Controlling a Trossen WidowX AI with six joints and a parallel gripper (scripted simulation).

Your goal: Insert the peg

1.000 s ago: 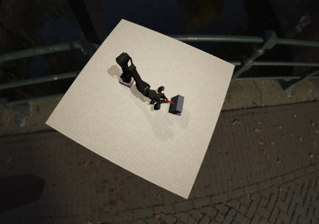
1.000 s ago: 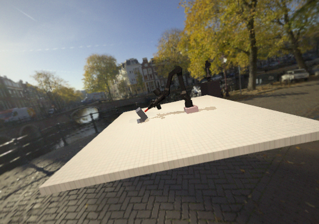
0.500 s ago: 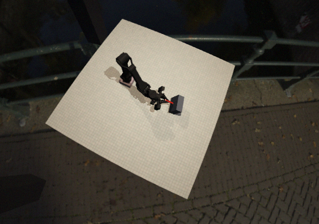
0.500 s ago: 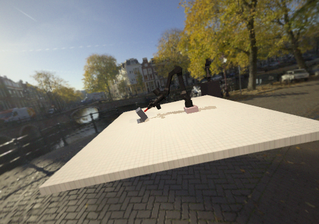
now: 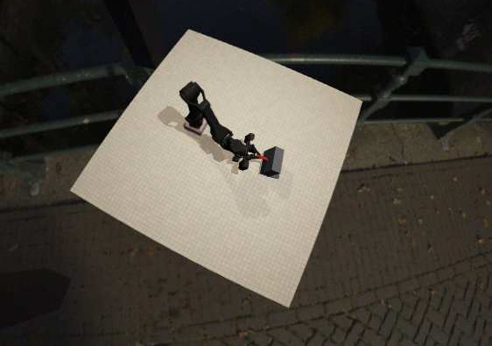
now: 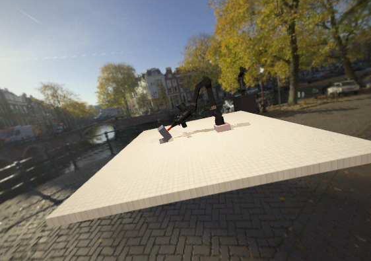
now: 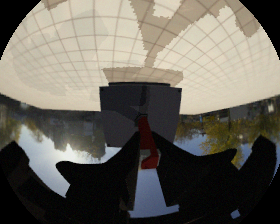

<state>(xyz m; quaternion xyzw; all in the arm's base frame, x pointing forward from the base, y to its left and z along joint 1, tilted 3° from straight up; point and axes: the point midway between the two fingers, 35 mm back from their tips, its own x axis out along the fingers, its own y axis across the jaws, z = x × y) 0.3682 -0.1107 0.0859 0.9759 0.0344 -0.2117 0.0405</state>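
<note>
The sloped panel (image 5: 275,162) (image 6: 164,133) (image 7: 118,111) is a dark grey block tilted on its base. My gripper (image 5: 257,154) (image 6: 171,126) (image 7: 144,135) is shut on the red peg (image 5: 263,157) (image 6: 169,129) (image 7: 146,132), close in front of the panel's face. The peg slants along the fingers, its far end pointing at the face. In the wrist view that end meets a small dark outline near the middle of the face, at the hole. The peg end and fingertips cover most of the hole, so how far the peg is in cannot be told.
The arm reaches from its pinkish base (image 5: 194,127) (image 6: 222,127) over the pale gridded table (image 5: 197,222) (image 6: 211,167). Shadows of the arm and panel fall on the table. The table's edges lie well away from the panel in the top view.
</note>
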